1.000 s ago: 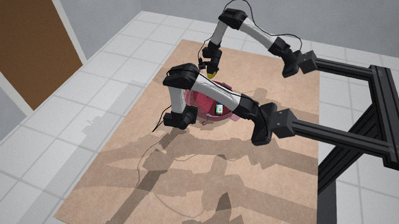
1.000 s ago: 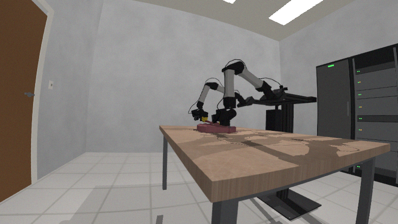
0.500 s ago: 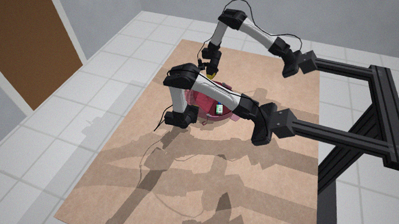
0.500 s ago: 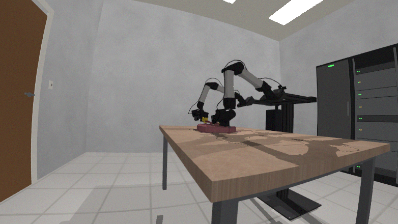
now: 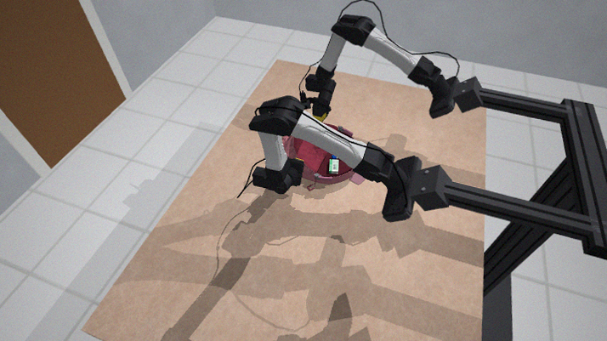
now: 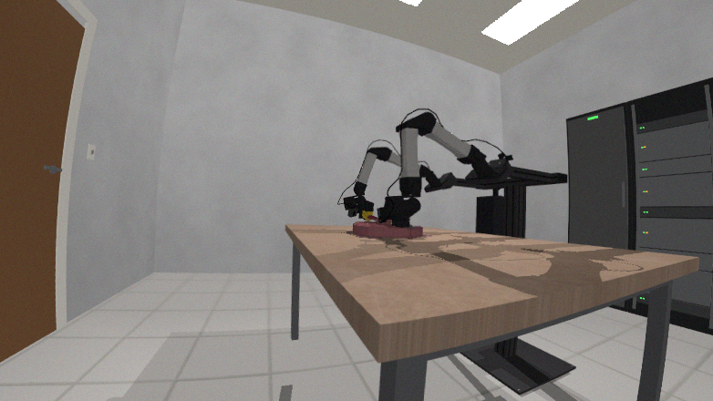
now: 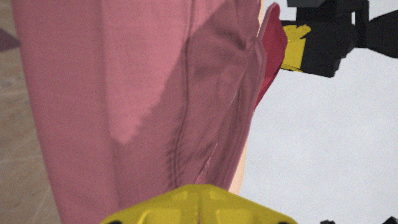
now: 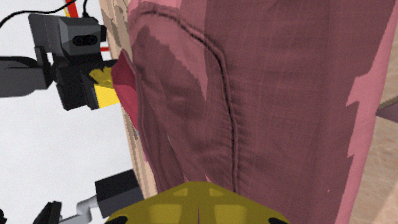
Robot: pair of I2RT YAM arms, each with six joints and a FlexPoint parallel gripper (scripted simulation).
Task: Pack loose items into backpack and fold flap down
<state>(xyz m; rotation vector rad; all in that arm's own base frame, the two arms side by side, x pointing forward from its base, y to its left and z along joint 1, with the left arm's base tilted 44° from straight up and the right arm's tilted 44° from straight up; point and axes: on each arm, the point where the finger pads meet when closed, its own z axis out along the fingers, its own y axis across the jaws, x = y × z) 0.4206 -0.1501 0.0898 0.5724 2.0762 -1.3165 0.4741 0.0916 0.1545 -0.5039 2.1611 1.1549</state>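
Observation:
The pink backpack [image 5: 331,181] [image 6: 366,230] [image 7: 65,100] [image 8: 285,100] lies open. Its flap [image 5: 312,155] [image 7: 274,57] [image 8: 126,87] stands partly raised, dark red inner side showing. A white and green box [image 5: 333,166] lies in the opening beside a small blue item [image 5: 333,156]; neither shows in the wrist views. My left gripper [image 7: 199,194] is shut and empty at the near side of the flap, mostly hidden in the top view. My right gripper [image 5: 321,118] [image 6: 367,215] [image 8: 198,191] is shut and empty at the far side. Contact with the cloth is unclear.
The backpack lies toward the far part of the wooden table [image 5: 383,285] [image 6: 423,299]. A zip pull or strap [image 5: 310,187] sticks out at its near side. The left arm's white link [image 5: 331,140] passes over the backpack and hides part of it in the top view.

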